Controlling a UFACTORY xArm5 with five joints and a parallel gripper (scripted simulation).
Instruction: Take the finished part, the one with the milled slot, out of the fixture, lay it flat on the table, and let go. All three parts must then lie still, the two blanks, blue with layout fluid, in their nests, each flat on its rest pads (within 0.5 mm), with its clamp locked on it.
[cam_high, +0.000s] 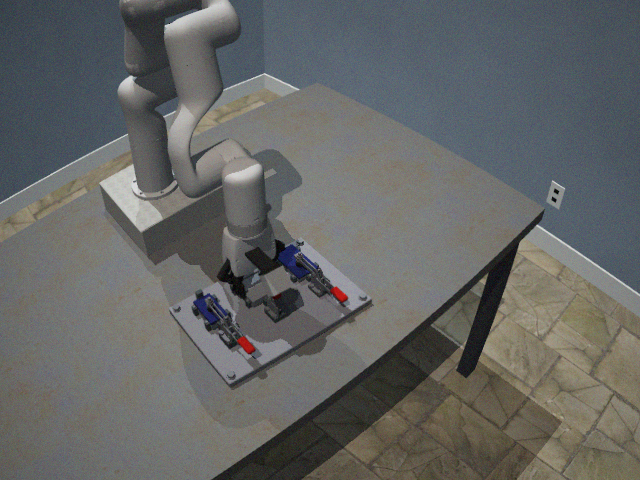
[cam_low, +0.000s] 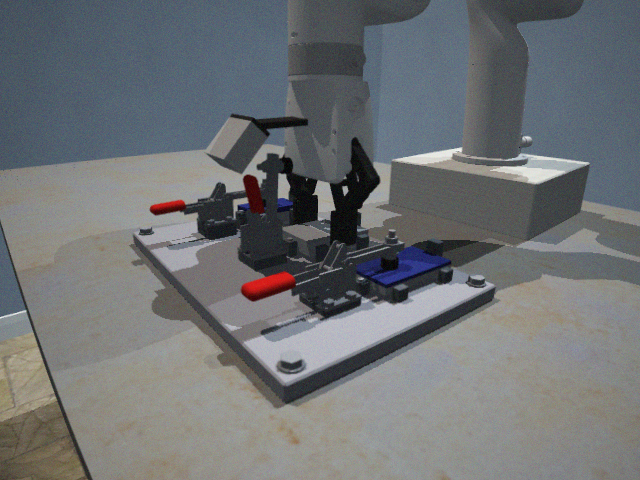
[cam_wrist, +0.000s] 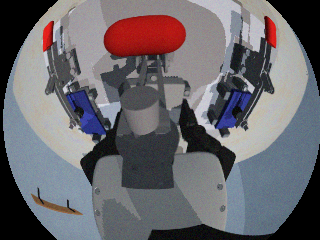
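Note:
A grey fixture plate (cam_high: 289, 347) (cam_low: 330, 341) lies on the table with three nests. My gripper (cam_high: 241, 289) (cam_low: 323, 223) (cam_wrist: 154, 108) reaches down into the middle nest and is shut on the grey finished part (cam_low: 310, 235) (cam_wrist: 147, 160), which sits low in its nest. The middle clamp stands open with its red handle (cam_low: 253, 193) (cam_high: 277, 296) (cam_wrist: 144, 34) swung up. Two blue blanks (cam_high: 206, 304) (cam_high: 292, 258) (cam_low: 408, 263) (cam_low: 268, 205) (cam_wrist: 83, 110) (cam_wrist: 234, 110) lie in the outer nests. Their clamps lie down on them, red handles (cam_high: 246, 345) (cam_high: 339, 293) (cam_low: 268, 285) (cam_low: 168, 207) level.
The arm's base pedestal (cam_high: 149, 217) (cam_low: 491, 191) stands just behind the plate. The wrist camera box (cam_low: 236, 143) juts out over the middle clamp. The table edge (cam_high: 392, 351) runs close in front of the plate.

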